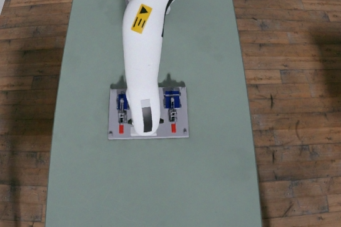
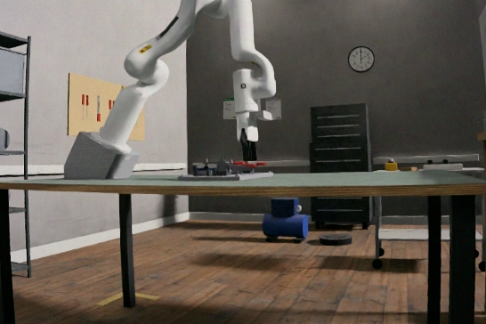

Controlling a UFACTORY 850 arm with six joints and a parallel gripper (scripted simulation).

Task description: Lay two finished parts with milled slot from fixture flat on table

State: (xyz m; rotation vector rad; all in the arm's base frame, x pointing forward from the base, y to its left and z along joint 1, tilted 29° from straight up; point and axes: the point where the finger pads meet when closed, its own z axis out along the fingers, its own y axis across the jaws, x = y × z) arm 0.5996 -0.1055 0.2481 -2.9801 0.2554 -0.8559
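A grey fixture plate (image 1: 184, 111) (image 2: 251, 176) lies in the middle of the green table (image 1: 203, 174) (image 2: 356, 179). It carries toggle clamps with blue bodies and red handles. The left clamp (image 1: 122, 108) and the right clamp (image 1: 172, 105) show in the overhead view. The middle clamp is hidden under my arm (image 1: 145, 65). My gripper (image 2: 249, 157) points straight down just above the red handles (image 2: 247, 164) at the plate's middle. Its fingers stand partly apart with nothing between them. The parts and their slots are too small to tell apart.
The robot base (image 2: 100, 157) stands at the far end of the table. A dark drawer cabinet (image 2: 340, 159) and a blue compressor (image 2: 285, 222) stand on the floor behind. A shelf (image 2: 13, 93) stands at the left.
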